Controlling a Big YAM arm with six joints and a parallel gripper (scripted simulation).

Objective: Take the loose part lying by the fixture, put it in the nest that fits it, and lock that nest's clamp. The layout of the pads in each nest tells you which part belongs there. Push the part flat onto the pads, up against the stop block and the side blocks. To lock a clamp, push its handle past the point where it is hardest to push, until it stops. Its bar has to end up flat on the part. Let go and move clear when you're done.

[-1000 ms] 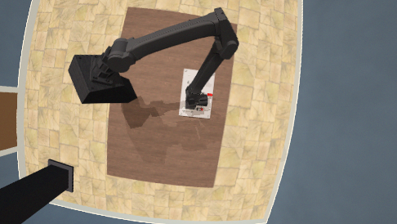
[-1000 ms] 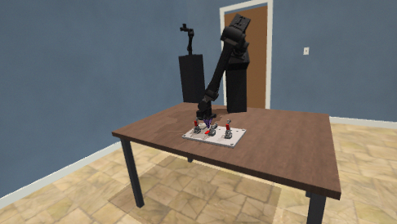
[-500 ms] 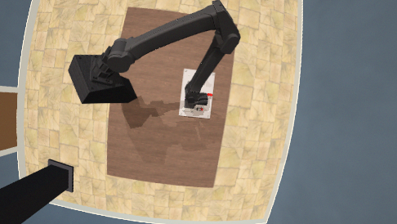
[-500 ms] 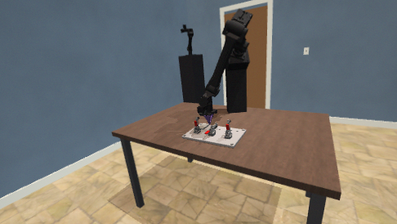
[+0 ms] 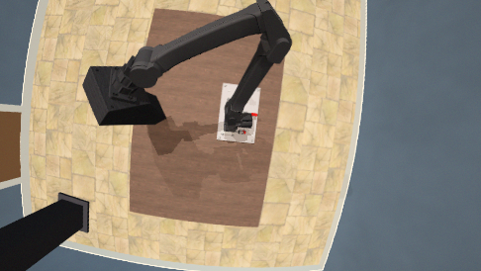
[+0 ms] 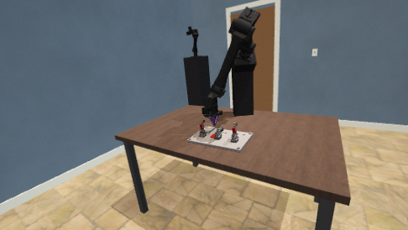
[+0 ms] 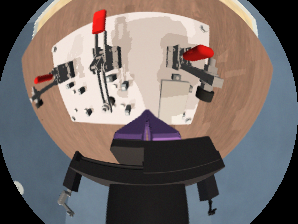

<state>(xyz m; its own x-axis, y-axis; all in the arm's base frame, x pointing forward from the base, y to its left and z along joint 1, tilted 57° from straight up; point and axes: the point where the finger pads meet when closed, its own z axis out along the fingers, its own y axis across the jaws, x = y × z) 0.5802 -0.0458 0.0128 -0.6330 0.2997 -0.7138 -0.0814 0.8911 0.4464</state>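
Note:
The white fixture plate (image 7: 129,70) lies on the table and carries three toggle clamps. The left clamp's red handle (image 7: 43,79) points left. The middle clamp's red handle (image 7: 99,22) points away from me. The right clamp's red handle (image 7: 197,52) points right. A pale grey flat part (image 7: 177,99) lies in the right nest, in front of that clamp. I cannot tell whether the bar rests on it. My gripper (image 7: 147,113) has purple fingertips pressed together, empty, just above the plate's near edge. It hovers over the fixture (image 6: 221,139) in the exterior view (image 6: 214,120).
The fixture sits towards one side of the brown table, partly covered by my arm (image 5: 247,79). The black robot base (image 5: 121,96) stands at the table's other side. A black camera post (image 6: 197,75) stands behind the table.

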